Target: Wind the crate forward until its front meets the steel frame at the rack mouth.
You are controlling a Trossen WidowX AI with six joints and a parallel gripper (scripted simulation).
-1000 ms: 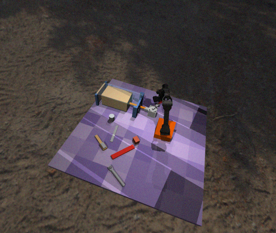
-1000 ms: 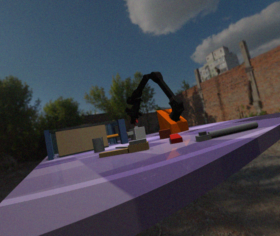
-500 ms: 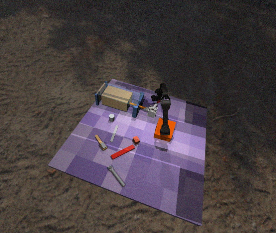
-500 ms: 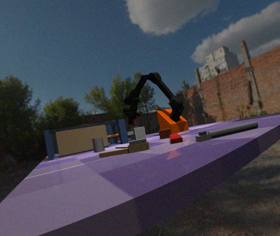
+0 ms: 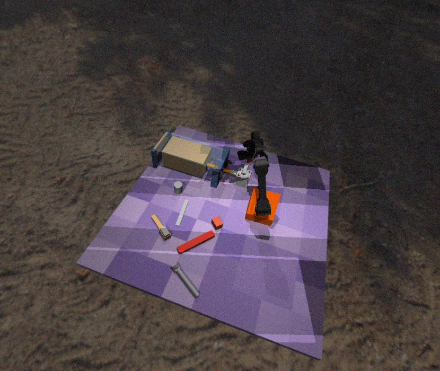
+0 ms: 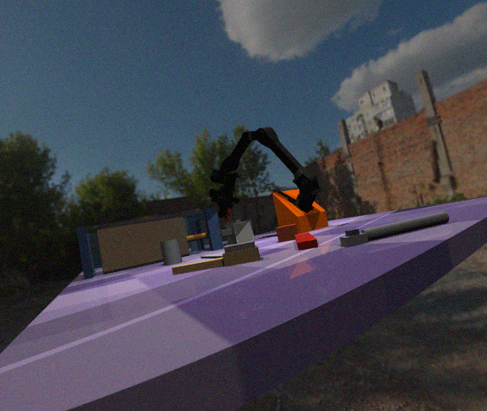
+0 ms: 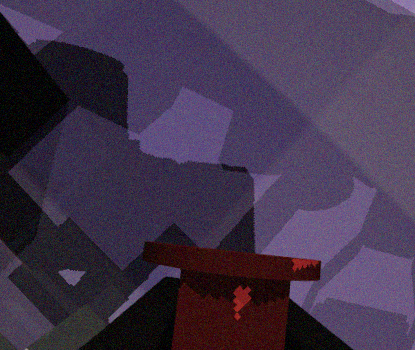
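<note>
My gripper is shut on the red knob of the winch handle, beyond the winch in the top view. The handle's light grey arm lies across the top of the grey winch. Its key end is not visible. The tan crate sits flat in the guard cubby, with a gap between its front and the blue steel frame. An orange strap runs from the crate towards the winch.
The arm stands at the orange block. A grey cylinder, a pale strip, a wooden-handled tool, a red bar, a red cube and a grey rod tool lie away from the winch.
</note>
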